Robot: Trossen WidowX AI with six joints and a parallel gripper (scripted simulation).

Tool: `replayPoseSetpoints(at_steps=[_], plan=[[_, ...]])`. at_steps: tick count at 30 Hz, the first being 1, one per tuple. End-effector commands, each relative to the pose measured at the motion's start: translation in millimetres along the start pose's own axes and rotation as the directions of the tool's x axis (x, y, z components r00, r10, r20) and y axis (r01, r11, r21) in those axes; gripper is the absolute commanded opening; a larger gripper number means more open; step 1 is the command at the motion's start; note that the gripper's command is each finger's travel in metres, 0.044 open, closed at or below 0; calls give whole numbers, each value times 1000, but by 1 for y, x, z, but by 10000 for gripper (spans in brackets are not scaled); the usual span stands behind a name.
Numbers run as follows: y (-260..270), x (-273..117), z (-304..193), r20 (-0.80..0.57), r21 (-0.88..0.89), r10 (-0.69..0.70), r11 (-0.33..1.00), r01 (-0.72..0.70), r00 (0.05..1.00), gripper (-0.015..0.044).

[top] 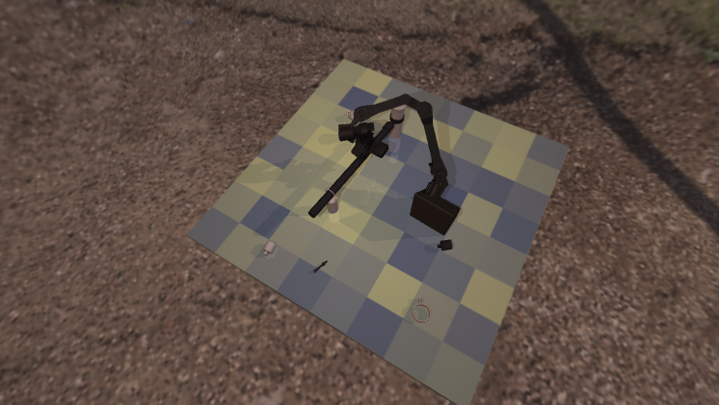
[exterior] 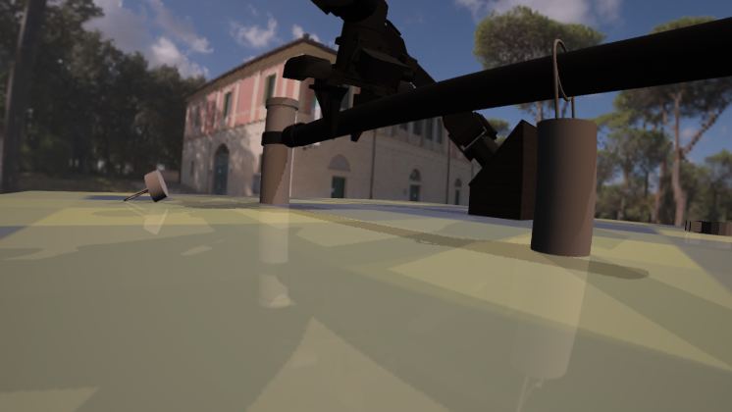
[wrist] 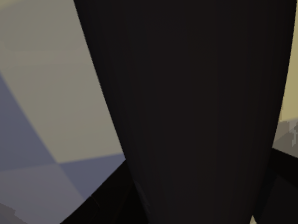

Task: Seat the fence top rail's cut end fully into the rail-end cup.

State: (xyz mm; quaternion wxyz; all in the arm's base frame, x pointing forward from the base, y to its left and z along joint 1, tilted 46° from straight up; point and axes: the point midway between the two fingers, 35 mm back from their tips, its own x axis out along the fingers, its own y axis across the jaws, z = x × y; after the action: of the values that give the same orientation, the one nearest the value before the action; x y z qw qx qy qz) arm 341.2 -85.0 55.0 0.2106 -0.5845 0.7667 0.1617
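Observation:
The black fence top rail [top: 344, 175] [exterior: 435, 97] [wrist: 190, 75] runs through the wire loop cap [exterior: 555, 77] on the short post [top: 332, 204] [exterior: 563, 189]. Its far end meets the dark rail-end cup [exterior: 290, 135] at the big post [top: 395, 131] [exterior: 275, 177]; how deep it sits cannot be told. The brace band [top: 396, 120] [exterior: 271, 137] is around the big post's upper part, a little below the post cap [exterior: 282, 104]. My gripper [top: 369, 148] [exterior: 343, 125] is shut on the rail, near its cup end. The wrist view shows the rail filling the space between the fingers.
A pale cap with a stem [exterior: 156, 185] lies left of the big post. A pale small part [top: 269, 247], a dark bolt [top: 320, 266], a black small part [top: 445, 245] and a ring clamp [top: 421, 312] lie on the checkered mat. The arm's dark base block [top: 434, 212] [exterior: 501, 183] stands behind the rail.

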Motion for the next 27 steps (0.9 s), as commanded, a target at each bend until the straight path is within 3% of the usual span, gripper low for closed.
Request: replayPoseSetpoints(at_steps=[1,27], plan=[[-1,-1,-4,-12,-3,-5,1000,5,1000,0],[0,-1,-2,-1,0,1,1000,-1,1000,0]])
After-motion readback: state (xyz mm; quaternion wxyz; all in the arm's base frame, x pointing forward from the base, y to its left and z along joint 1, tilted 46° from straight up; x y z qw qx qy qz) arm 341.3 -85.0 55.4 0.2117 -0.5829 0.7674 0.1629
